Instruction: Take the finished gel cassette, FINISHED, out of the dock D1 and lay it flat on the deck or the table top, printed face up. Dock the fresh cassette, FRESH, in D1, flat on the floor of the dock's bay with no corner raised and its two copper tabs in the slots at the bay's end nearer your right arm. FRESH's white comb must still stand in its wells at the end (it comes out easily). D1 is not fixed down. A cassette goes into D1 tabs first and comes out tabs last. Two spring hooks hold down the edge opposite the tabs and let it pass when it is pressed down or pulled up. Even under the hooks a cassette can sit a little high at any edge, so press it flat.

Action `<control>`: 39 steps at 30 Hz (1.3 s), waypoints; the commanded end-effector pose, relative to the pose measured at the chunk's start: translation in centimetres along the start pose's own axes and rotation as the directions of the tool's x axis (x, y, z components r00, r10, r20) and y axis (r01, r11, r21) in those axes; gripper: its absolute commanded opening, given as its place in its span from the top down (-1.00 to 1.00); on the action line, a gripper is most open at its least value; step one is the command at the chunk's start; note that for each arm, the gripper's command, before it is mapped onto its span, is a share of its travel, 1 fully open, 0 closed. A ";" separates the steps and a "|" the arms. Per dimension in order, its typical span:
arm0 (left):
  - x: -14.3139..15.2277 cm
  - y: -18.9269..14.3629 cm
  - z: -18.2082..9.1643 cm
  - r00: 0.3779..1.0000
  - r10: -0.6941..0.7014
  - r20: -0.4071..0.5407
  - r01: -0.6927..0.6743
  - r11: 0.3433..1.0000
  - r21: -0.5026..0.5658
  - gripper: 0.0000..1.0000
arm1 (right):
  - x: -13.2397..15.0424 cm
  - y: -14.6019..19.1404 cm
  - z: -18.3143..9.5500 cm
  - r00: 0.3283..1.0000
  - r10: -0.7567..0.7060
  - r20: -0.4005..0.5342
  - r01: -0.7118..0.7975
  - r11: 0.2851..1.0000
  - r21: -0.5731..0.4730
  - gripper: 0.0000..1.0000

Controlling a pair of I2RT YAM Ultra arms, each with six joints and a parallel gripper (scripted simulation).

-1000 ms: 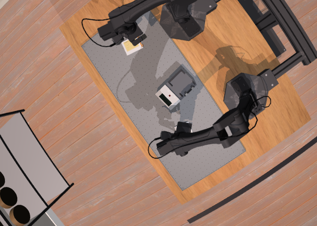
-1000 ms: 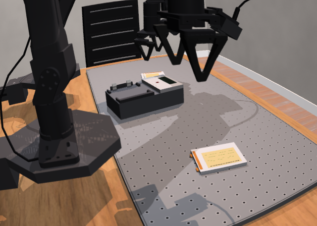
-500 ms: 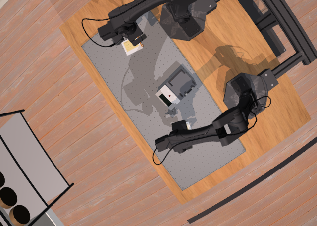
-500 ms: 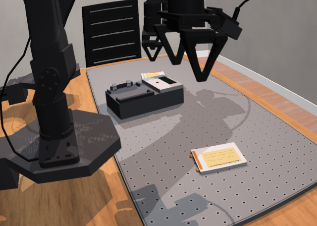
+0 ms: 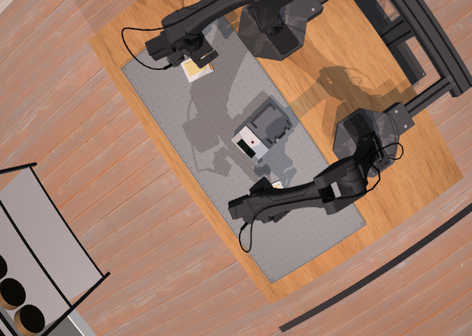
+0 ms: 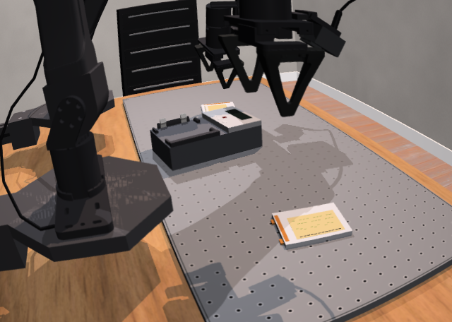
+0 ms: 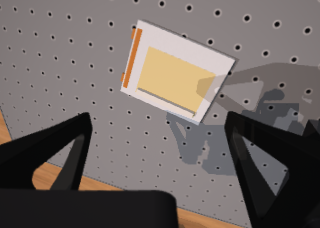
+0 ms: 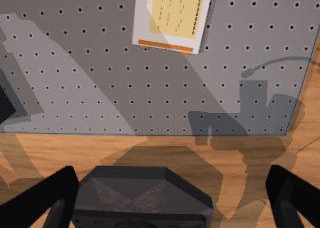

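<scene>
The left tool (image 5: 271, 201) (image 6: 217, 78) (image 7: 159, 119) and right tool (image 5: 192, 60) (image 6: 269, 102) (image 8: 170, 176) gaped wide; on the desk (image 5: 419, 172) (image 6: 120, 275) (image 7: 200, 222) (image 8: 50, 150), the near cassette (image 5: 193, 74) (image 6: 316, 224) (image 8: 175, 13) and far cassette (image 5: 277, 185) (image 6: 217, 107) (image 7: 175, 78) flanked the dock (image 5: 252, 135) (image 6: 215, 149) (image 8: 5, 108)
</scene>
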State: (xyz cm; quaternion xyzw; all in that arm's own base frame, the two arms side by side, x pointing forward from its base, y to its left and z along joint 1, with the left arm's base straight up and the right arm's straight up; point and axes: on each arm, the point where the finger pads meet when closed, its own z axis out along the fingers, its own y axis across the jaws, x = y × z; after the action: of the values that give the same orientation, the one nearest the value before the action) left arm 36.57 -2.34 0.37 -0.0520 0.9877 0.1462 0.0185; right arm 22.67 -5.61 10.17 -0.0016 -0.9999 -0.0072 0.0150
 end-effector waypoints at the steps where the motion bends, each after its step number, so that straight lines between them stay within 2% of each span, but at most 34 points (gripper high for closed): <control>1: -0.7 0.1 -0.8 0.982 -0.187 0.035 0.188 0.981 -0.036 -0.96 | -0.6 -0.6 -1.1 1.000 0.008 0.029 -0.009 1.000 0.014 -1.00; 6: -0.7 0.0 -0.8 0.937 -0.344 0.058 0.347 0.937 -0.051 -0.96 | -0.6 -0.6 -1.1 1.000 0.008 0.029 -0.009 1.000 0.014 -1.00; 8: -0.7 0.0 -0.8 0.937 -0.344 0.058 0.347 0.937 -0.051 -0.96 | -0.6 -0.6 -1.1 1.000 0.008 0.029 -0.009 1.000 0.014 -1.00; 10: -0.7 -0.1 -0.9 0.912 -0.404 0.070 0.408 0.911 -0.055 -0.96 | -0.6 -0.6 -1.1 1.000 0.008 0.029 -0.009 1.000 0.014 -1.00; 16: -0.7 -0.2 -0.9 0.813 -0.572 0.108 0.580 0.813 -0.057 -0.96 | -0.6 -0.6 -1.1 1.000 0.008 0.029 -0.009 1.000 0.014 -1.00; 23: -0.6 -0.3 -0.9 0.657 -0.738 0.155 0.750 0.660 -0.042 -0.96 | -0.6 -0.6 -1.1 1.000 0.008 0.029 -0.009 1.000 0.014 -1.00; 25: -0.6 -0.3 -0.9 0.657 -0.738 0.155 0.750 0.660 -0.042 -0.96 | -0.6 -0.6 -1.1 1.000 0.008 0.029 -0.009 1.000 0.014 -1.00; 35: -0.6 -0.6 -1.0 0.375 -0.902 0.215 0.922 0.388 0.017 -0.96 | -0.6 -0.6 -1.1 1.000 0.008 0.029 -0.009 1.000 0.014 -1.00; 36: -0.6 -0.6 -1.0 0.346 -0.913 0.218 0.932 0.361 0.035 1.00 | -0.6 -0.6 -1.1 1.000 0.008 0.029 -0.009 1.000 0.014 -1.00; 39: -0.6 -0.6 -1.0 0.267 -0.938 0.222 0.953 0.290 0.082 1.00 | -0.6 -0.6 -1.1 1.000 0.008 0.029 -0.009 1.000 0.014 -1.00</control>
State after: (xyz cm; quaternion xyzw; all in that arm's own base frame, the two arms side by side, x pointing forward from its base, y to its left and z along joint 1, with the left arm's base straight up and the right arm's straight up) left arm 36.97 -3.24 0.58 -0.5636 0.7918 0.1587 0.1740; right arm 22.67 -5.61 10.17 -0.0016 -0.9999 -0.0072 0.0150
